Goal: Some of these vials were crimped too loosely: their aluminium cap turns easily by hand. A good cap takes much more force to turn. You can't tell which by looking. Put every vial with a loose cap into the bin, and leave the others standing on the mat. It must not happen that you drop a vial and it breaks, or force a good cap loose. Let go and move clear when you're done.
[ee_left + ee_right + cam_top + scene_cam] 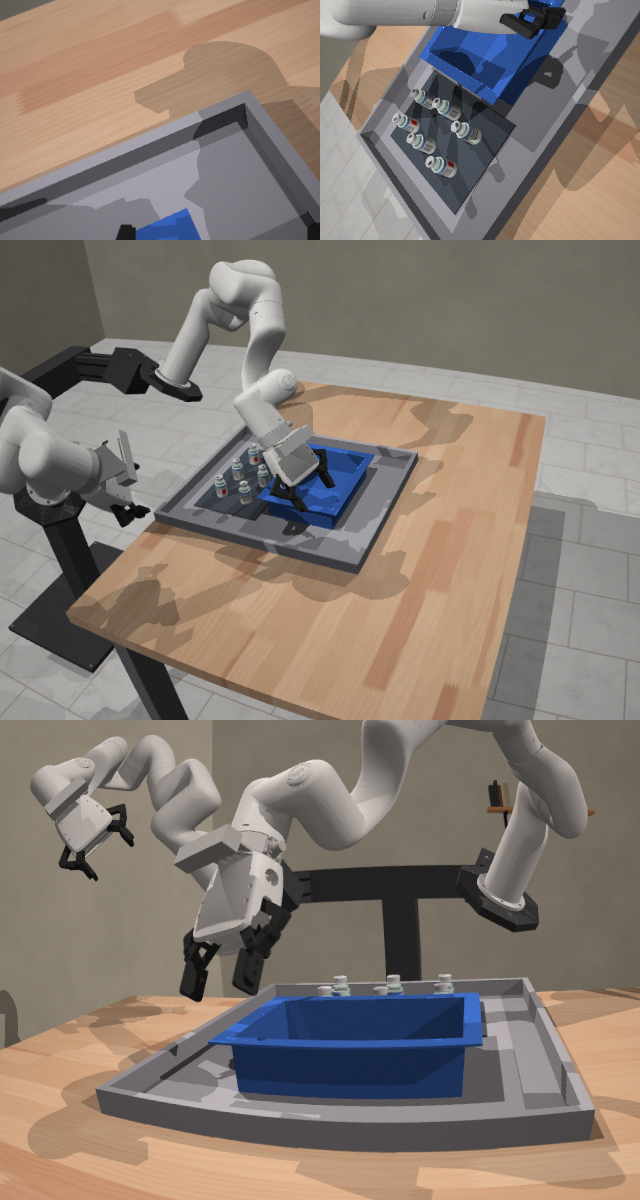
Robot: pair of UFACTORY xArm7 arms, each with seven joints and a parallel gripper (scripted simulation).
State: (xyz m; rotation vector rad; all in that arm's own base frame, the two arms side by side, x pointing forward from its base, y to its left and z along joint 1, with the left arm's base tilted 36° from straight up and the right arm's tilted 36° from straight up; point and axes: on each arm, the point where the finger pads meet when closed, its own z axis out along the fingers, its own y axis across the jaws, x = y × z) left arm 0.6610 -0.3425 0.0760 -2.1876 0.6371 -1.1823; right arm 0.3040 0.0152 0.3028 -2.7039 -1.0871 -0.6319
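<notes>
Several small vials stand upright on the dark mat [219, 506] [495, 127]. Two, a near one [220, 485] [441, 166] and a far one [253, 453] [406, 122], show red on their labels. The middle vial [237, 468] [421, 142] stands between them; another vial [244, 492] [466, 132] stands in the row nearer the blue bin [320, 519] [351, 1071] [170, 227] [457, 79]. No vial is visible in the bin. My left gripper [316, 496] [222, 993] [220, 234] is open and empty, above the bin's side. My right gripper [135, 517] [112, 861] is open and empty, away from the vials.
A grey tray [248, 544] [361, 1133] [100, 157] with raised walls holds the mat and bin side by side. The left arm reaches over the tray and hides part of the bin and mat in the top view.
</notes>
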